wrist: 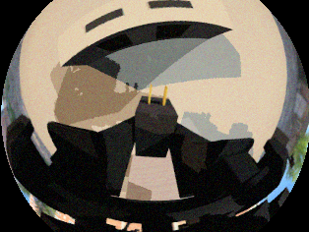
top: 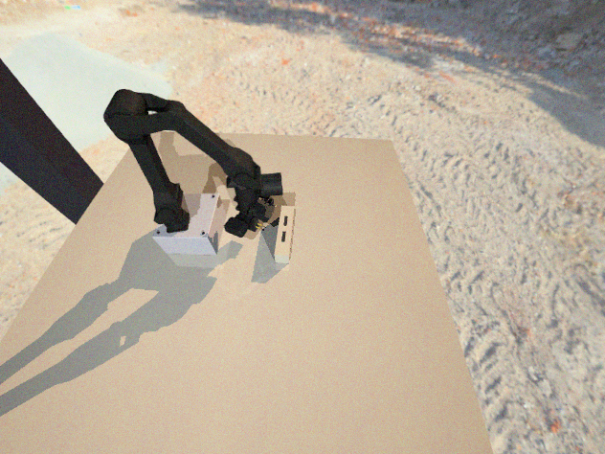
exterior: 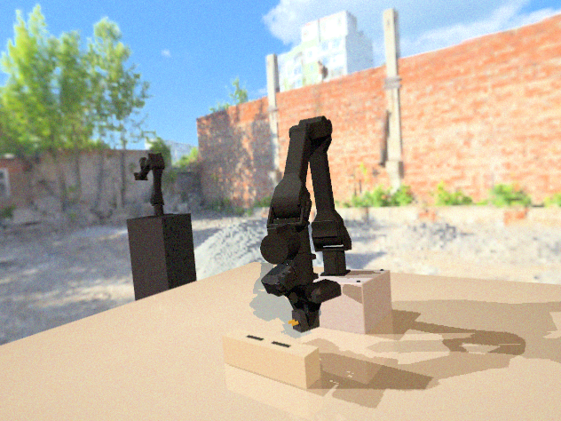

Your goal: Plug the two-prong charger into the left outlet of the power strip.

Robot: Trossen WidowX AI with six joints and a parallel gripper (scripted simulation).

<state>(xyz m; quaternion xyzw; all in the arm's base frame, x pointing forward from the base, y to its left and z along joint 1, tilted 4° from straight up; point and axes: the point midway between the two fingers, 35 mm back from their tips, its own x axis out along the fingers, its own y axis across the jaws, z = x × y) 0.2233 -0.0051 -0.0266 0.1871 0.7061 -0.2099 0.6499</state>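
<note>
Pincer (exterior: 304, 322) clamped on the charger (wrist: 154, 120), fingers partway in and stopped by the dark body between them

Charger is off the bench (top: 342, 317), hanging above it just beside the power strip (exterior: 272, 360), on the side nearer the arm's pale base block (exterior: 367, 301)

Orientation:
- two yellow prongs (wrist: 157, 94) stick out of the charger's front end, side by side and parallel in the wrist view
- in the exterior view the prong tips (exterior: 293, 322) show at the pincer's lower edge, pointing sideways toward the left of that view, not down into the strip's top
- in the top view the prongs (top: 260, 225) show as a small yellow spot right at the strip's near edge; can't tell if they overlap the strip or sit just short of it

Power strip: tan block lying flat, long axis running along the bench, slots on the top face. Two dark slots (exterior: 254, 337) and (exterior: 280, 344) visible in the exterior view, in line along the long axis. The wrist view shows both slots (wrist: 105, 20) ahead of and beyond the prongs, not lined up with them

Prongs not in any slot. Arm is folded over, wrist pitched down toward the strip
</note>
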